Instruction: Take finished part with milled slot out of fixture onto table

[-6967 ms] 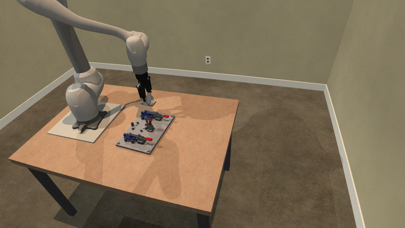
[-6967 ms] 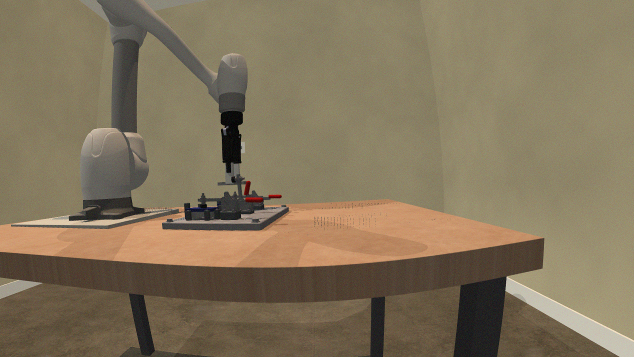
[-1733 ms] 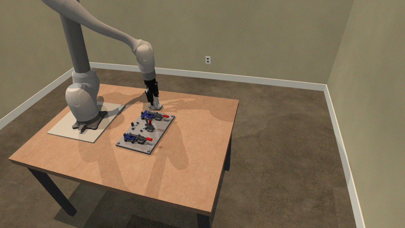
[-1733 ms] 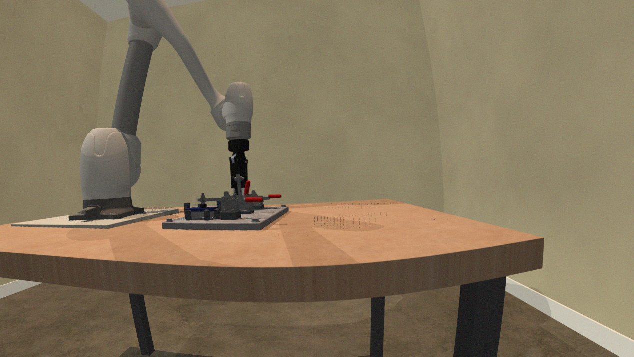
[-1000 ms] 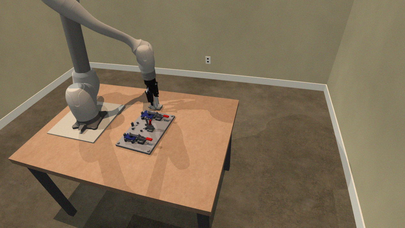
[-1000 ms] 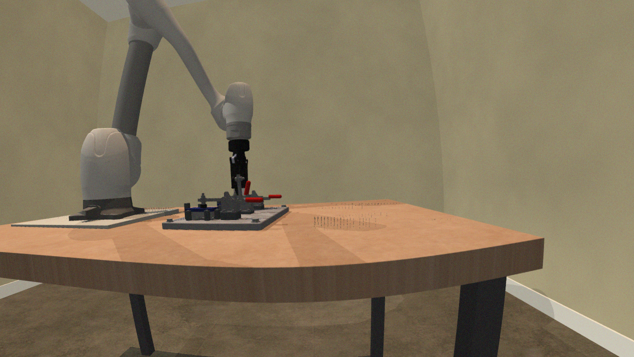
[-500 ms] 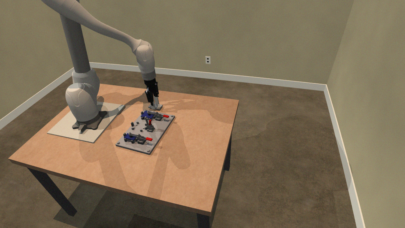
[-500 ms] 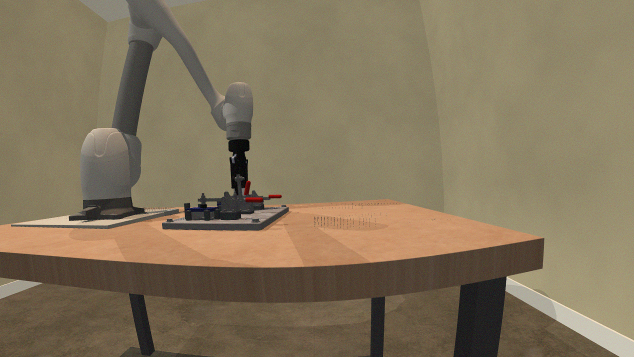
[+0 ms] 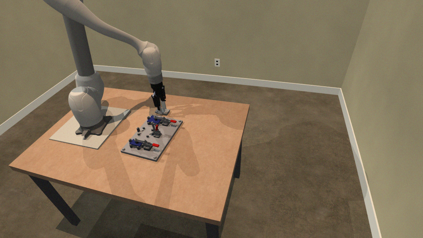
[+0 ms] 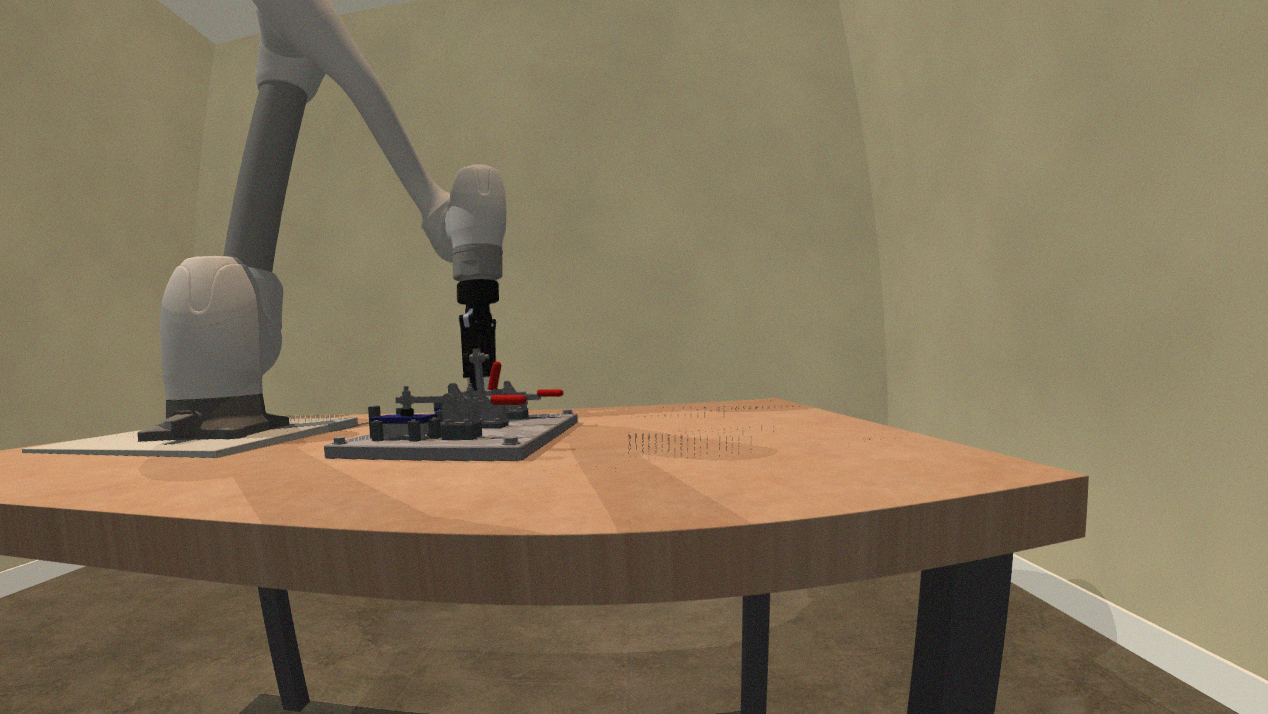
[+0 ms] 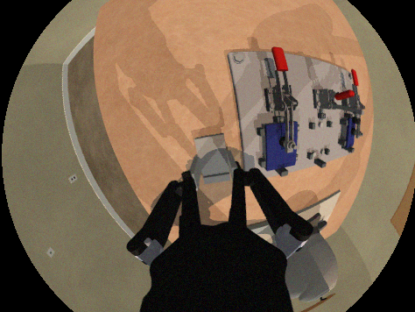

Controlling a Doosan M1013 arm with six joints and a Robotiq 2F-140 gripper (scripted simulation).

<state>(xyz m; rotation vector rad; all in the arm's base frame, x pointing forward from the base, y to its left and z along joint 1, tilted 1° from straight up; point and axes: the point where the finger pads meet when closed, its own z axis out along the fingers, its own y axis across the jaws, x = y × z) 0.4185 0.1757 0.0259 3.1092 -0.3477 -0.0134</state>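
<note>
My gripper is shut on the finished part, a small grey block. It holds the part low over the table, just beyond the far end of the grey fixture plate. I cannot tell if the part touches the table. Two blue blanks sit in the end nests under clamps with red handles lying flat. The middle nest is empty, and its clamp handle stands up.
The arm's base stands on a pale mat left of the fixture. The table's right edge and front edge lie well away from the fixture.
</note>
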